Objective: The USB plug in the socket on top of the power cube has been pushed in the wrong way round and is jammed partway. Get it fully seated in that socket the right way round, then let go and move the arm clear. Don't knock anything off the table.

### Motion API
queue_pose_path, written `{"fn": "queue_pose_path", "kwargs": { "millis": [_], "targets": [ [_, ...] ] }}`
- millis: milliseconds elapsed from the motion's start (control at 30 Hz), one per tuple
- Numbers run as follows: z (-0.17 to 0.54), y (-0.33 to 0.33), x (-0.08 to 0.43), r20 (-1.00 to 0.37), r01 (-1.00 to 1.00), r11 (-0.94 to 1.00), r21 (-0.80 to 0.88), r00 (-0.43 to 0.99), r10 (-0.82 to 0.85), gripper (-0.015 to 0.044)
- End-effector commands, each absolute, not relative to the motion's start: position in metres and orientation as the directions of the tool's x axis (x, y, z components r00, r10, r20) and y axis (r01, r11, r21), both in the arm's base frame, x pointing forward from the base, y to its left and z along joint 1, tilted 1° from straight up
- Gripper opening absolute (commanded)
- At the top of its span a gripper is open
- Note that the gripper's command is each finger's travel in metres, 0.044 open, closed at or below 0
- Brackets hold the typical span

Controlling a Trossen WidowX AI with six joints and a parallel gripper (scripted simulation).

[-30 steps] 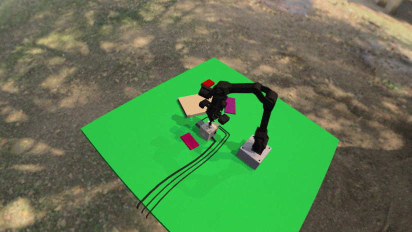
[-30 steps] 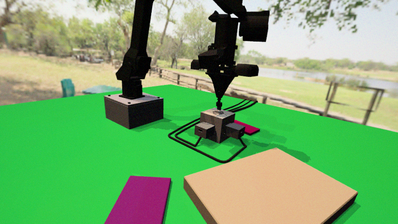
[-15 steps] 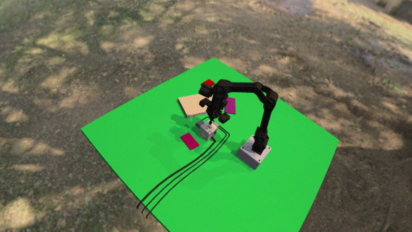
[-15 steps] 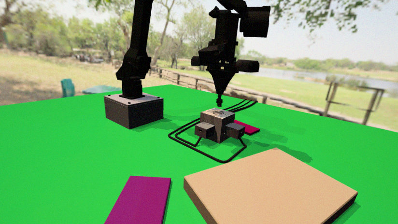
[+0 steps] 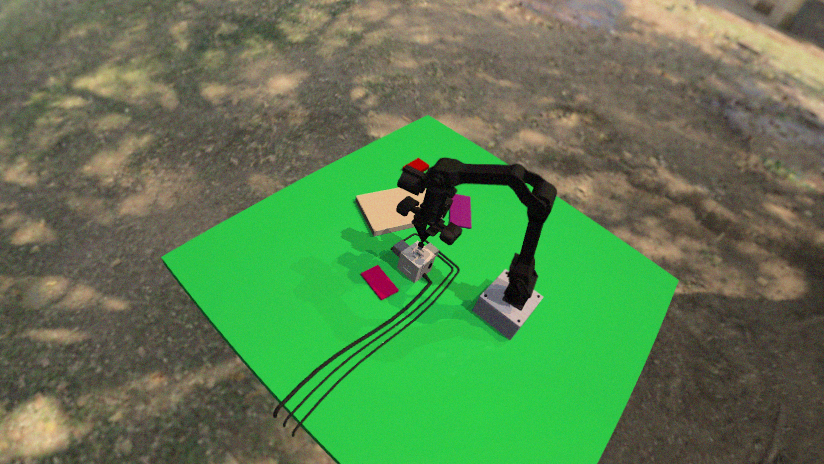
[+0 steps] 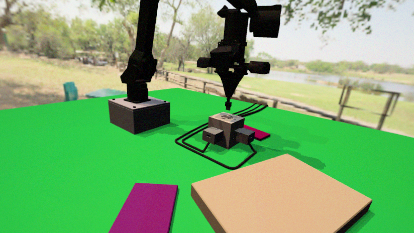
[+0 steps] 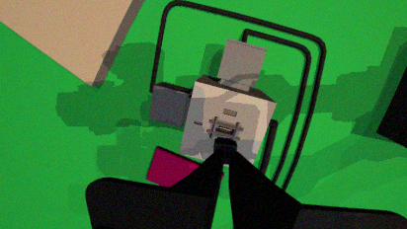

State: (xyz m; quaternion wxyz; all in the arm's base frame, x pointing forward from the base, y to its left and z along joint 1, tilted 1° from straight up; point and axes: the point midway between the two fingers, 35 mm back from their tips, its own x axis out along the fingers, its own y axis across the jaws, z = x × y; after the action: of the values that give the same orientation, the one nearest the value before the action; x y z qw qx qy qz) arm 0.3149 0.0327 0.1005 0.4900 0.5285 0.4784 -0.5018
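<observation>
The light grey power cube (image 5: pixel 414 268) (image 6: pixel 215 123) (image 7: pixel 259 111) stands on the green table (image 5: pixel 259 259) (image 6: pixel 58 161). The socket (image 6: pixel 227 116) (image 7: pixel 225 129) on its top is uncovered, with a slot visible in the wrist view. My gripper (image 5: pixel 422 239) (image 6: pixel 228 99) (image 7: pixel 226 156) is shut on the small dark USB plug (image 5: pixel 420 246) (image 6: pixel 228 105) (image 7: pixel 225 143). The plug hangs upright a little above the cube's top, with a gap below it in the exterior view. Which way round the plug faces is too small to tell.
Two grey blocks (image 6: pixel 213 135) (image 6: pixel 246 135) stick out of the cube's sides, with black cables (image 5: pixel 369 336) around it. A crimson slab (image 5: pixel 379 282) (image 6: pixel 260 134), a tan board (image 5: pixel 383 212) (image 6: pixel 278 191), a purple slab (image 5: pixel 461 212) (image 6: pixel 147 205) and a red block (image 5: pixel 418 165) lie nearby.
</observation>
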Motion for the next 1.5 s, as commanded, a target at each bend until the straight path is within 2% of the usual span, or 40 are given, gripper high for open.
{"fn": "queue_pose_path", "kwargs": {
  "millis": [0,700,1467],
  "targets": [
    [0.0999,0.0327,0.3148,-0.999,0.998,0.043,0.038,0.038,0.014,0.0000],
    [0.0999,0.0327,0.3148,-0.999,0.828,0.559,0.039,0.038,0.014,0.0000],
    [0.0999,0.0327,0.3148,-0.999,0.365,0.930,0.027,0.038,0.014,0.0000]
  ]
}}
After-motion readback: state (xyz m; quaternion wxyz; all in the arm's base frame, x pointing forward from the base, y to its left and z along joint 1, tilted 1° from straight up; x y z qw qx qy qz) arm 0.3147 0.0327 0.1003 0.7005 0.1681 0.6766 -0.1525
